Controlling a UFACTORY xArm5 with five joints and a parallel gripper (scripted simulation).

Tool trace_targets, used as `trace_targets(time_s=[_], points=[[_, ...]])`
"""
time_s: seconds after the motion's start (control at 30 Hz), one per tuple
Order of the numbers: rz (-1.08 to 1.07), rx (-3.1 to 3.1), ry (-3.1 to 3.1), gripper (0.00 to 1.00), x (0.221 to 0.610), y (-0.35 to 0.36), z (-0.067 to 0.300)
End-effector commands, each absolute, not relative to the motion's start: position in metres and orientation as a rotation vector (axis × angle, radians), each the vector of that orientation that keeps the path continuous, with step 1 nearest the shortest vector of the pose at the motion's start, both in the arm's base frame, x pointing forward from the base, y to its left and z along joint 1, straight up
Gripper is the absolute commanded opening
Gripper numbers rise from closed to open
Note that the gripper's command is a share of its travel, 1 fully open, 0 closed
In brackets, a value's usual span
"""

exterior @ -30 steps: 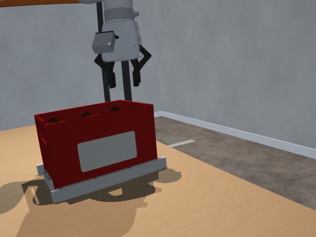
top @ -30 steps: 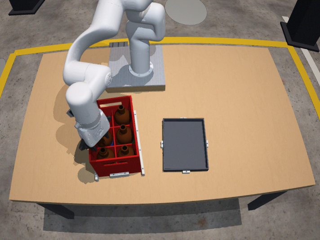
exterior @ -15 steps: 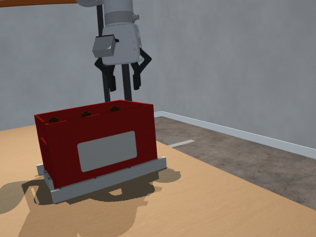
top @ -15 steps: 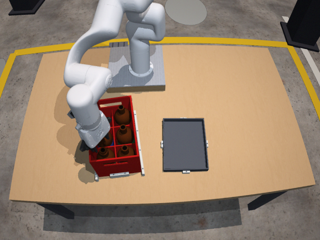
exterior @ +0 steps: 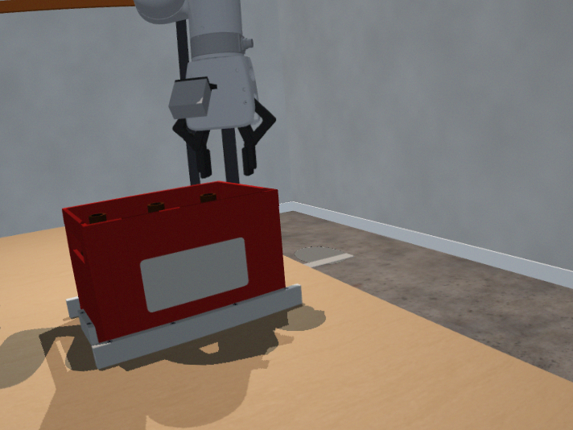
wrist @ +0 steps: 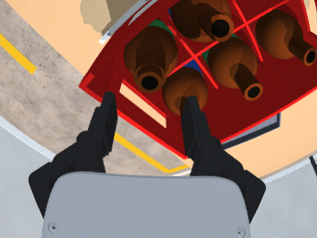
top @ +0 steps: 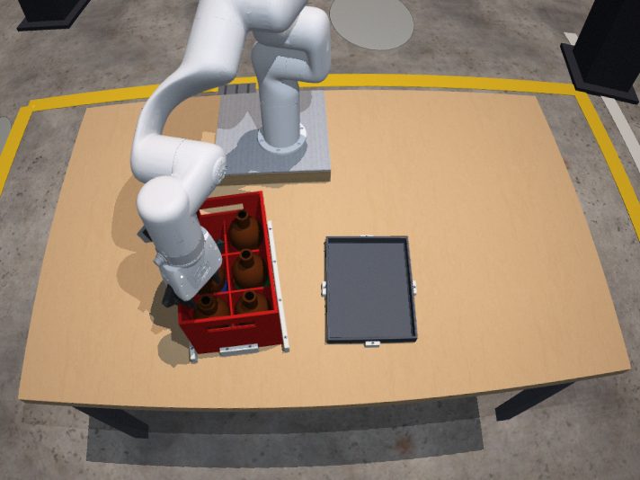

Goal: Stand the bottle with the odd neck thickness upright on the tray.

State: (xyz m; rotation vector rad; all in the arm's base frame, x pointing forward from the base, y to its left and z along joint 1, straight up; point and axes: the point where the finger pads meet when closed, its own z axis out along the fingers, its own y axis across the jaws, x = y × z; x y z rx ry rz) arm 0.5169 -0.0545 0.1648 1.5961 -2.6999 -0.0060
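While all five brown bottles (top: 248, 268) stand in the red crate (top: 230, 334) on the bench (top: 465, 206) and the grey tray (top: 369, 339) beside it holds nothing, the end effector (exterior: 225, 159) hovers above the crate, part-open and empty, leaving the whole job undone.

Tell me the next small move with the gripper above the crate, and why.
Probably lower straight down over one bottle neck. The gripper hangs open and empty above the red crate, all five bottles sit in their cells, for instance the nearest one, and the tray holds no bottle. No neck can be gauged from this height.
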Motion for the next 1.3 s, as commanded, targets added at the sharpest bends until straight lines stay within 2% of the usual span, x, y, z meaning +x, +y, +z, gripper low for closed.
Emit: trace_targets(time_s=[0.0, 1.27], points=[[-0.001, 1.598, -2.703, 0.65, 0.518, -0.055, 0.163], [-0.001, 1.598, -2.703, 0.65, 0.518, -0.055, 0.150]])
